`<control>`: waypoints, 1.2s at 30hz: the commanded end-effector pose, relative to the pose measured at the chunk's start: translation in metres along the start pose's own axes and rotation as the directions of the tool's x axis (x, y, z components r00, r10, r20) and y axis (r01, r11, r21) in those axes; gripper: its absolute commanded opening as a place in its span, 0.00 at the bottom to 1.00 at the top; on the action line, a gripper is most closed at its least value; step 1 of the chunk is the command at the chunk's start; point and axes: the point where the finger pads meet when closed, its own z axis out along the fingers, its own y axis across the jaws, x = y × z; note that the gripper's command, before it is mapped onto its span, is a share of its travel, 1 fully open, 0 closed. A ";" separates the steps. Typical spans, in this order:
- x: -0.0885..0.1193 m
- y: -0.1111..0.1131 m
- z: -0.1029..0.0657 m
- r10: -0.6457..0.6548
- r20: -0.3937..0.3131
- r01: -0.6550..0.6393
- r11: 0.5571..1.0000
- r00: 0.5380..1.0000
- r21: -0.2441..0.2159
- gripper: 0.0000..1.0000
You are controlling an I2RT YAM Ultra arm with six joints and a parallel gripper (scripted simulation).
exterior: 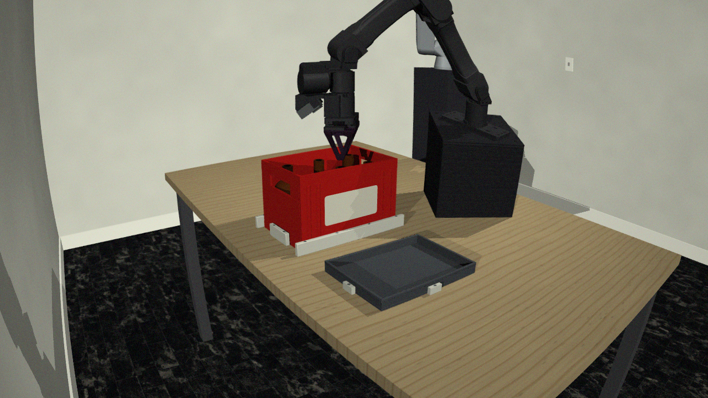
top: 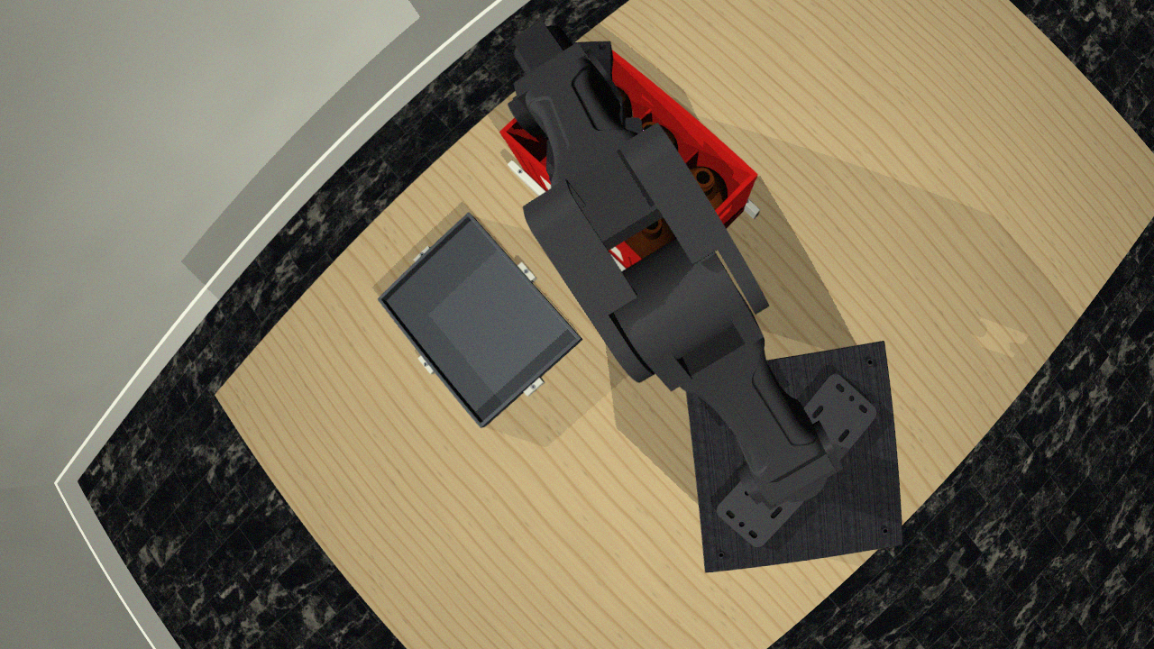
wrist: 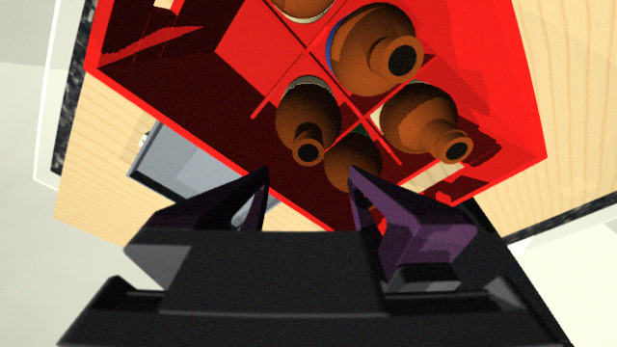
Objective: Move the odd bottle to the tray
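Note:
The red crate (top: pixel 685 116) (exterior: pixel 311 208) (wrist: pixel 487 72) holds brown bottles standing in its compartments. In the wrist view they are a rear bottle (wrist: pixel 352 72), a left bottle (wrist: pixel 308 113), a right bottle (wrist: pixel 410 118), a near bottle (wrist: pixel 354 161) and a partly cut-off bottle (wrist: pixel 304 7) at the top edge. I cannot tell which neck differs. My gripper (exterior: pixel 340 158) (wrist: pixel 308 173) is open, pointing down, with its fingertips at about the crate's rim height. Its right finger hides the near bottle's neck. The dark grey tray (top: pixel 484 323) (exterior: pixel 396 270) (wrist: pixel 164 154) holds no bottle.
A long white strip (exterior: pixel 346 235) lies along the crate's tray side, and a short white block (exterior: pixel 279 234) is at its end. Small white blocks (top: pixel 526 271) (exterior: pixel 434 288) sit around the tray. The arm's black pedestal (top: pixel 726 452) (exterior: pixel 475 178) stands near the crate.

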 end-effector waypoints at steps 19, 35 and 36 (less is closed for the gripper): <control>-0.005 0.003 0.000 -0.003 0.035 0.003 1.000 0.999 -0.007 0.61; -0.005 0.003 0.000 -0.003 0.035 0.003 1.000 0.999 -0.007 0.61; -0.005 0.003 0.000 -0.003 0.035 0.003 1.000 0.999 -0.007 0.61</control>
